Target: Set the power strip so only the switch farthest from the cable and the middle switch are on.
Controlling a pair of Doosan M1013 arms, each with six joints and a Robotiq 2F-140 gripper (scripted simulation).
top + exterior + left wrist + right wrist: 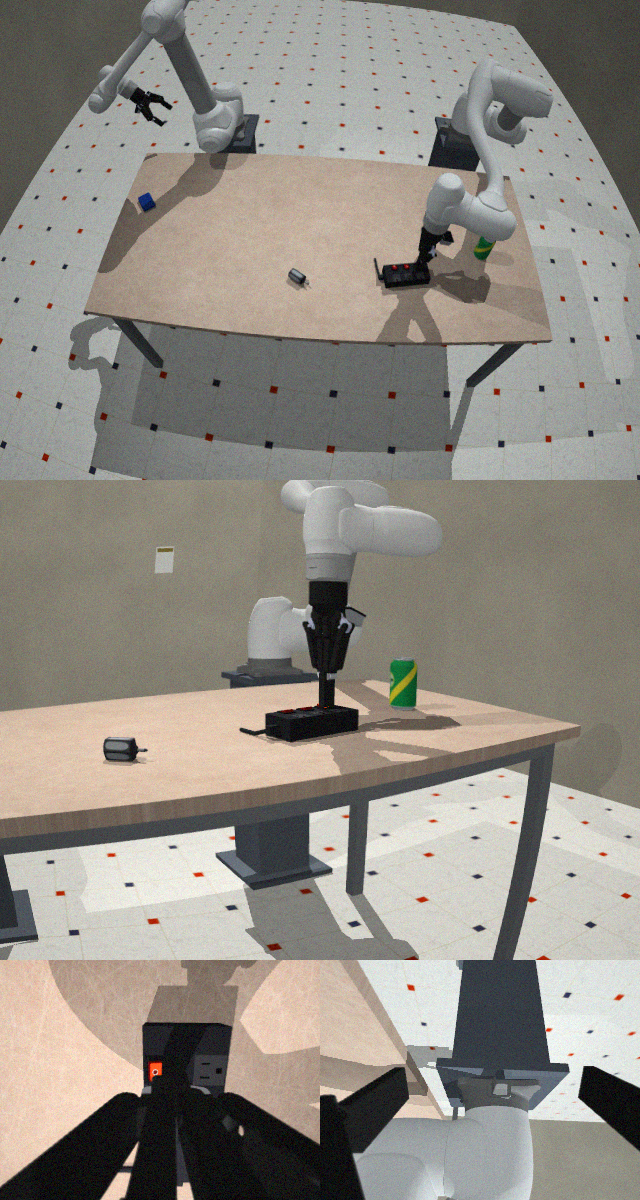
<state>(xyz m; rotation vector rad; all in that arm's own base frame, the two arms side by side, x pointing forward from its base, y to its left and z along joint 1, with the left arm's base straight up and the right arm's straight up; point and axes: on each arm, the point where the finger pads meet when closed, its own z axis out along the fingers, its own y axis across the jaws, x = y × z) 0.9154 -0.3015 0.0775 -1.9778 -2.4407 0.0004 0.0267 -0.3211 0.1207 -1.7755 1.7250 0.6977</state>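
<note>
The black power strip (pixel 406 281) (pixel 325 724) (pixel 155 1035) lies on the table, switch side up. Its cable (pixel 377 268) (pixel 251 731) comes out of the left end in the top and exterior views. Two red switches, the cable-side switch (pixel 394 267) (pixel 285 711) and the middle switch (pixel 406 266) (pixel 305 708), show; I cannot tell their settings. The farthest switch (pixel 155 1066) glows bright orange-red in the left wrist view, partly covered by fingers. My left gripper (pixel 420 262) (pixel 326 706) is shut and empty, pointing down with its tips at that switch. My right gripper (pixel 167 115) (pixel 493 1082) is open and empty, far from the strip.
A green can (pixel 483 249) (pixel 403 684) stands behind and right of the strip. A small grey-black cylinder (pixel 296 276) (pixel 119 749) with a thin tip lies left of the strip. A blue block (pixel 146 202) is near the table's far left edge. The right gripper is beyond the table (pixel 232 232).
</note>
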